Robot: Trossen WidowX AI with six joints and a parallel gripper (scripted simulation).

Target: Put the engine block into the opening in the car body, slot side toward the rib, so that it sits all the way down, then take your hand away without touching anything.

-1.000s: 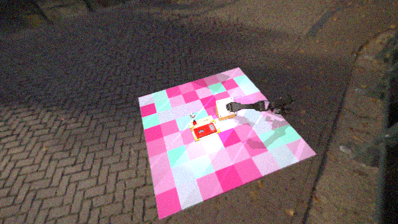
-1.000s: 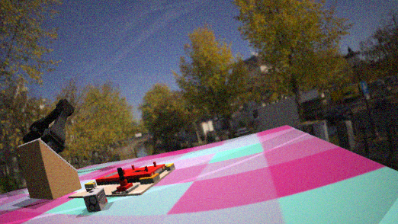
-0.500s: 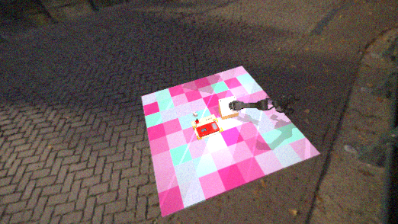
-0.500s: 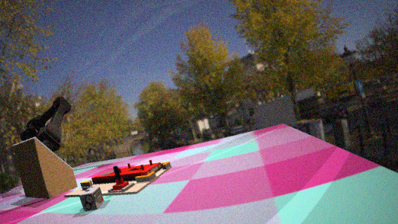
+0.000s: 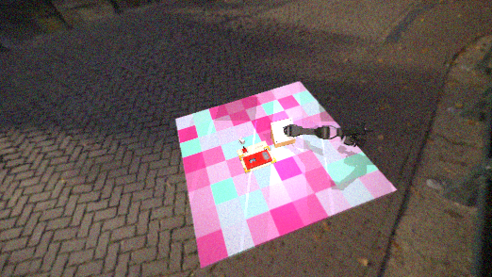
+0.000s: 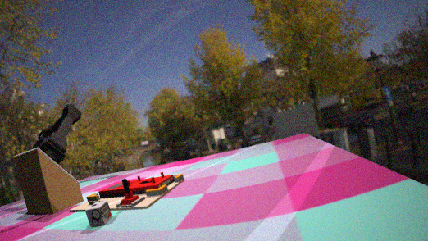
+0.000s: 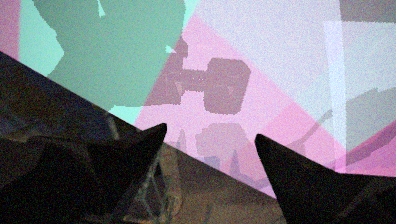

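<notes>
The engine block (image 5: 241, 140) (image 6: 98, 213) is a small grey cube. It stands on the checkered mat (image 5: 283, 212) just beside the wooden base plate (image 5: 244, 167) (image 6: 107, 203). The red car body (image 5: 256, 159) (image 6: 139, 185) lies flat on that plate, and its opening is too small to make out. My gripper (image 5: 351, 139) (image 7: 210, 132) is open and empty. It hangs near the mat's right edge, far from the block and the car body. The wrist view shows only mat squares, shadows and the dark ground beyond the mat's edge.
A tan box (image 5: 282, 133) (image 6: 45, 184) stands just behind the car body, with my arm (image 5: 320, 132) (image 6: 57, 137) reaching out from it. A red upright peg (image 6: 127, 192) stands on the base plate. Brick paving and asphalt surround the mat.
</notes>
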